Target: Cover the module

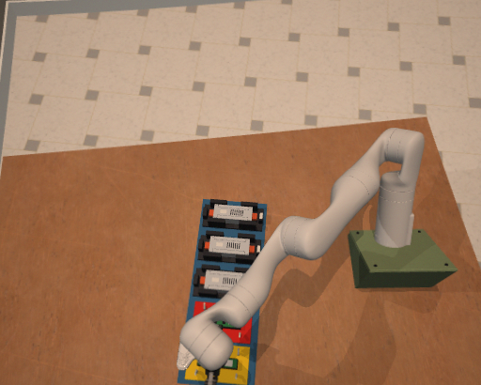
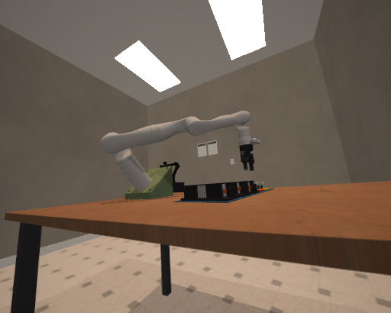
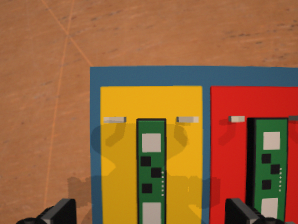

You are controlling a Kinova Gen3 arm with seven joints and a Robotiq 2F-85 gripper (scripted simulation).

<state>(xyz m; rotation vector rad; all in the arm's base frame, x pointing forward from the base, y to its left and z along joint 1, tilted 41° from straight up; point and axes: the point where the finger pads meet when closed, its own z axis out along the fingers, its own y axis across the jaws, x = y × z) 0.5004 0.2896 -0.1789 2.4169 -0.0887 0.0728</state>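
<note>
Currently the gripper [image 2: 249, 165] hangs well above the far end of the blue tray [image 1: 198, 221], fingers spread wide with nothing between them. In the wrist view only the two dark fingertips show, at the bottom corners of the frame.

Directly below the gripper sits the yellow base plate [image 3: 120, 165], with the green module [image 3: 151, 170] standing lengthwise along its middle (white and black components on its face). Two small grey tabs [image 3: 114, 120] flank the module's top end, one on each side. The gripper's shadow falls across the plate on either side of the module.

Just beside it on the same tray is a red plate [image 3: 230, 155] carrying a second green module [image 3: 271, 167]; from the top view the arm's forearm [image 1: 247, 286] hides much of this plate.

The three covers rest in black holders farther up the tray, in a row: far cover [image 1: 235, 212], middle cover [image 1: 229, 245], near cover [image 1: 221, 279]. All are pale grey with a vent grille on top. The near one is partly overlapped by the arm.

The arm's green pedestal [image 1: 437, 272] stands on the wooden table [image 1: 87, 263], to the side of the tray.
</note>
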